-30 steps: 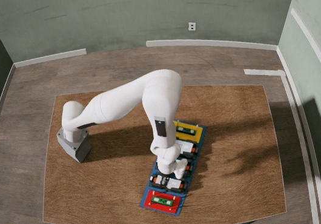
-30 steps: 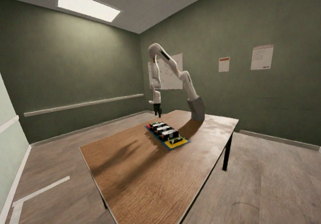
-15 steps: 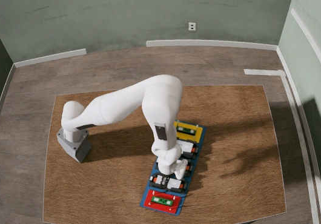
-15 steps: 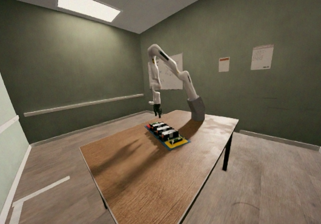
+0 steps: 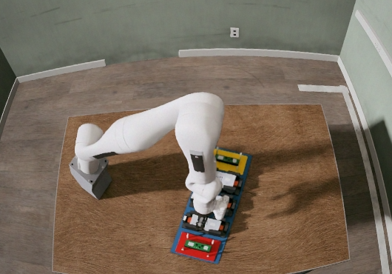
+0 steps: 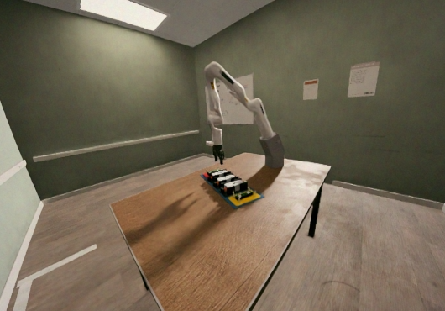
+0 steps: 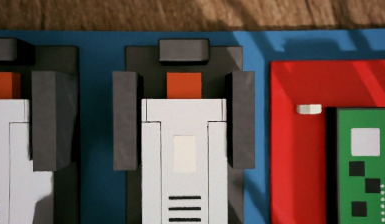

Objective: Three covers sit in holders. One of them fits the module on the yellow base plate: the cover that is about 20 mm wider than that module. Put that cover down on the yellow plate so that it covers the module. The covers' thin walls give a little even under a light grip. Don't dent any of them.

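Observation:
A blue mat (image 5: 246, 167) (image 7: 100, 55) carries a yellow plate (image 5: 219, 152) (image 6: 243, 201) with a green module (image 5: 225, 159) at one end. Three white covers sit in dark holders along the mat. The cover nearest the yellow plate (image 5: 226, 178) is in plain sight. The middle one is mostly hidden under my wrist. The third cover (image 5: 208, 223) (image 7: 184, 150) is the one nearest the red plate. It lies centred in the wrist view between grey holder jaws, with an orange tab (image 7: 184, 85) above it. My gripper (image 6: 218, 159) hangs open and empty above the holders.
A red plate (image 5: 182, 247) (image 7: 298, 165) with a second green module (image 5: 197, 245) (image 7: 365, 170) lies at the mat's other end. Another cover (image 7: 8, 160) shows at the left edge of the wrist view. The arm's base (image 5: 89, 178) stands at the table's left.

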Available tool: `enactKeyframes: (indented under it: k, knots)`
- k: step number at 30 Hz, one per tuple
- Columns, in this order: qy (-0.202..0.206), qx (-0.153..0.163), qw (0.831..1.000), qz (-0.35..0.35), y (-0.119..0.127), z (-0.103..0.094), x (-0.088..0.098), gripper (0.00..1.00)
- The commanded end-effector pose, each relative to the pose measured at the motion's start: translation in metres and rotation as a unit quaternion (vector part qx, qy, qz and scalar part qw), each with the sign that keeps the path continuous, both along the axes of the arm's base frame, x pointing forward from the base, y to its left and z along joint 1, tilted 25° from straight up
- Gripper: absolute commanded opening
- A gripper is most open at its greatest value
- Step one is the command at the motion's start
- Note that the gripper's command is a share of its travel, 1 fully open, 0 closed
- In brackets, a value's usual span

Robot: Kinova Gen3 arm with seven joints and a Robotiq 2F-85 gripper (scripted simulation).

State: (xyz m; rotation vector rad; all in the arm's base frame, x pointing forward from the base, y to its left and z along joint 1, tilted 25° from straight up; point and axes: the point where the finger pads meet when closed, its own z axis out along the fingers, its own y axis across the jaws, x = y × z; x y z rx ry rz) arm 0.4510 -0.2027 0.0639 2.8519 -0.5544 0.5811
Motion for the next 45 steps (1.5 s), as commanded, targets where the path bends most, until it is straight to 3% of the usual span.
enactKeyframes:
  k: [1,31,45]
  knots:
    - [-0.001,0.000,1.000,0.000,0.000,0.000,0.001,1.00]
    - [-0.001,0.000,1.000,0.000,-0.003,-0.009,0.004,1.00]
    - [-0.001,0.000,1.000,0.000,-0.008,-0.027,0.011,1.00]
